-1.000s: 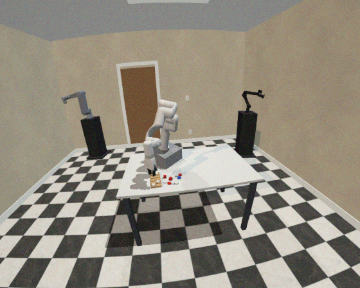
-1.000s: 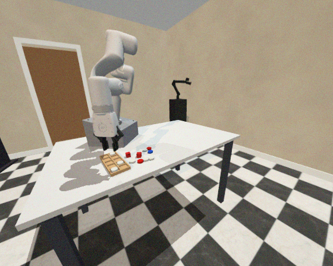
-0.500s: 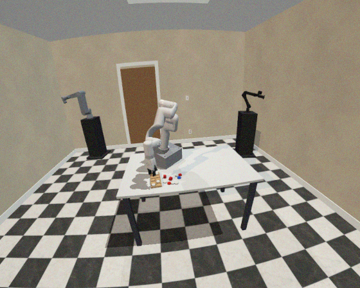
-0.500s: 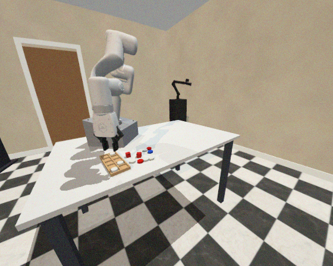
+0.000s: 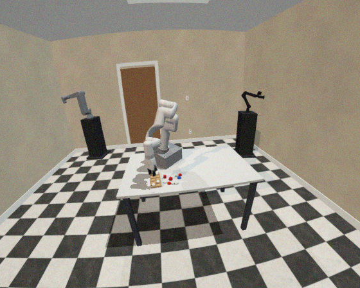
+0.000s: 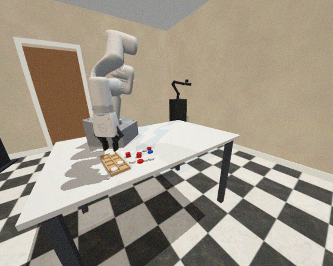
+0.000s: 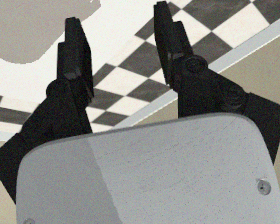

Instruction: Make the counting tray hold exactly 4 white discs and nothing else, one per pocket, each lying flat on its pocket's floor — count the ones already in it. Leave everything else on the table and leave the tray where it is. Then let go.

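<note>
The wooden counting tray (image 6: pixel 120 173) (image 5: pixel 159 177) lies on the white table (image 6: pixel 78 181) near the robot's base. Two white discs (image 6: pixel 119 162) (image 6: pixel 114 169) lie in its near pockets; the far pockets look bare. My gripper (image 6: pixel 110 147) (image 5: pixel 152 171) (image 7: pixel 118 16) hangs above the tray's far end, fingers half apart with nothing between them.
Loose pieces lie right of the tray: two red cubes (image 6: pixel 128 154) (image 6: pixel 138 154), a red disc (image 6: pixel 140 161), a blue disc (image 6: pixel 150 151), another red disc (image 6: pixel 148 148) and white discs (image 6: pixel 132 160) (image 6: pixel 151 158). The grey robot base (image 6: pixel 129 129) stands behind.
</note>
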Controlling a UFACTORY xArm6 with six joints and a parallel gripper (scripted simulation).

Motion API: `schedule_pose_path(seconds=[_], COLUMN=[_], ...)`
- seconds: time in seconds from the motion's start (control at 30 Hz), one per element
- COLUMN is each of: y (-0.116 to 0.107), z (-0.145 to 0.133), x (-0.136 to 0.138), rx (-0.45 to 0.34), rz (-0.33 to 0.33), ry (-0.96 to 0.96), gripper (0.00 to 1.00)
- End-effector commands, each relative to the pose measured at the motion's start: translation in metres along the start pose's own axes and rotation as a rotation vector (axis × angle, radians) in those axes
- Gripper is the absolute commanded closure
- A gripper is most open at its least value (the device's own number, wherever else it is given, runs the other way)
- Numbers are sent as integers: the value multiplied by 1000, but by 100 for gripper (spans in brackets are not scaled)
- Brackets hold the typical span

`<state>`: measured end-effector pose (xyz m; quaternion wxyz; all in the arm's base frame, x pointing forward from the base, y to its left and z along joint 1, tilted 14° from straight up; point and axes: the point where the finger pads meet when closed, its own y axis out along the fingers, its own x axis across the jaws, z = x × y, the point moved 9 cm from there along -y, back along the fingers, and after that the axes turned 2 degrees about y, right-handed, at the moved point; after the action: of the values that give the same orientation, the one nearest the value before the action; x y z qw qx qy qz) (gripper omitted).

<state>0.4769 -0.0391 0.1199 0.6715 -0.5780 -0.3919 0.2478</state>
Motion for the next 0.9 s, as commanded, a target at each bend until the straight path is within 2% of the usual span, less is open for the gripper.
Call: schedule_pose_path(seconds=[0.0, 0.13, 0.2, 0.6, 0.7, 0.87], y=[-1, 2, 2, 15, 16, 17], z=[1, 14, 14, 89, 98, 101], x=[2, 9, 9, 37, 39, 39], rx=[-4, -4, -4, -3, -3, -3], rz=[-2, -3, -3, -5, -5, -5], ry=[24, 163, 163, 927, 1019, 1045], gripper=[53, 53, 53, 53, 53, 53])
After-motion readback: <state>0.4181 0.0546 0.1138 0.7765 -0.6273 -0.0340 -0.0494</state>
